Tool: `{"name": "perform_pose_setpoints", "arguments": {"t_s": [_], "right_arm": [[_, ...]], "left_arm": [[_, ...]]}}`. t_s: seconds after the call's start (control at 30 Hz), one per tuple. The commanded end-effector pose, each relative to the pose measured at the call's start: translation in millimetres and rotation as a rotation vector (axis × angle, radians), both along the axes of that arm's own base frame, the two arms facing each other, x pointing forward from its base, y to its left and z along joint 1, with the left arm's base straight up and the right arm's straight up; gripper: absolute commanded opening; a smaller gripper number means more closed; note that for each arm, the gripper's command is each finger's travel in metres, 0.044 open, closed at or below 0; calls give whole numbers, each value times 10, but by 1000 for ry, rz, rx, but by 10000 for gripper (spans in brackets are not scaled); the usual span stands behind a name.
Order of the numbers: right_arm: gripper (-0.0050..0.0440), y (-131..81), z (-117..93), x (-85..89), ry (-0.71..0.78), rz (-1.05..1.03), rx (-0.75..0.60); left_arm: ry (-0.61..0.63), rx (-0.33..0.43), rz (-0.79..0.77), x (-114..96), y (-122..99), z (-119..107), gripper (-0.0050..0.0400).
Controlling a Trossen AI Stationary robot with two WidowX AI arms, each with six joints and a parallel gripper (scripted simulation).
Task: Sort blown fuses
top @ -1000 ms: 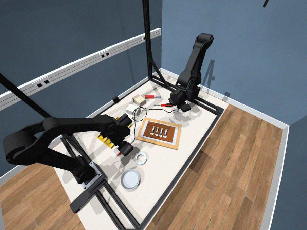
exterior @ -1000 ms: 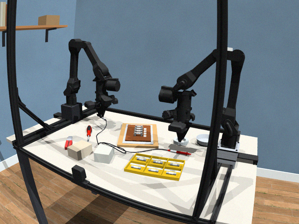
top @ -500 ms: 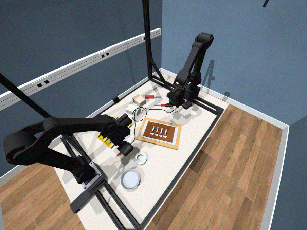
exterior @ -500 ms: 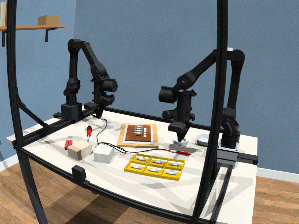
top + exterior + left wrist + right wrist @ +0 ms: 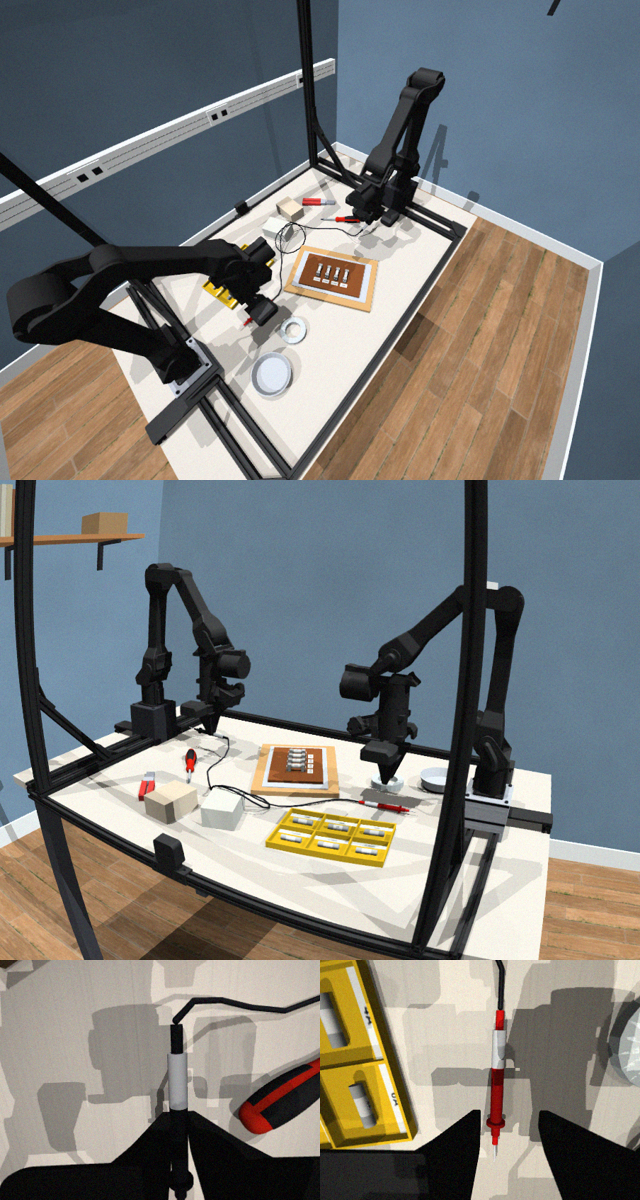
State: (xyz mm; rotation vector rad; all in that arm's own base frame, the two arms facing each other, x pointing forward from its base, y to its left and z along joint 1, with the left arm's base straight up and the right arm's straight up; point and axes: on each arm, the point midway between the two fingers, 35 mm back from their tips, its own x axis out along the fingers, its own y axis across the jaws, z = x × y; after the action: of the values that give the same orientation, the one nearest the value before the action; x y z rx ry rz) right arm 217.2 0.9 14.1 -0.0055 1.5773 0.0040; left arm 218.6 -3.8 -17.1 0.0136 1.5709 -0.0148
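The right jaws (image 5: pixel 250 299) (image 5: pixel 385 781) stand apart with nothing between them, hanging above the worktop (image 5: pixel 330 361) (image 5: pixel 216 862). The red probe (image 5: pixel 248 321) (image 5: pixel 385 806) (image 5: pixel 497 1096) lies flat on the worktop below them. In the right wrist view its collar shows in the gap, nearer the left-hand finger, and most of the handle reaches up the picture, away from the jaws. Its long axis runs up and down there, across the line on which the jaws close, so lowering and closing should suit the grasp, perhaps after a small shift to centre it. The metal tip points down that picture; the cord leaves the opposite end. In the exterior view the tip points right, towards the right arm's base. The right arm is plainly nearer. Outward lie the yellow tray (image 5: pixel 219 295) (image 5: pixel 330 859) (image 5: pixel 413 1134) on one side and the pale ring (image 5: pixel 285 338) (image 5: pixel 379 786) (image 5: pixel 622 1049) on the other. Well apart, the left jaws (image 5: pixel 367 219) (image 5: pixel 210 732) are clamped on the black probe (image 5: pixel 219 735) (image 5: pixel 178 1144).
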Motion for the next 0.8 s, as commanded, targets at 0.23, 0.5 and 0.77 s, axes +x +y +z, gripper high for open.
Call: {"name": "perform_pose_setpoints", "arguments": {"t_s": [0.23,0.5,0.77], "right_arm": [[154,-2,52,47,-23,-3,1],[154,-2,52,47,-23,-3,1],[154,-2,52,47,-23,-3,1]], "left_arm": [[1,2,1,-9,-2,-109,-50],[1,2,1,-9,-2,-169,-50],[1,2,1,-10,-2,-249,-50]]}}
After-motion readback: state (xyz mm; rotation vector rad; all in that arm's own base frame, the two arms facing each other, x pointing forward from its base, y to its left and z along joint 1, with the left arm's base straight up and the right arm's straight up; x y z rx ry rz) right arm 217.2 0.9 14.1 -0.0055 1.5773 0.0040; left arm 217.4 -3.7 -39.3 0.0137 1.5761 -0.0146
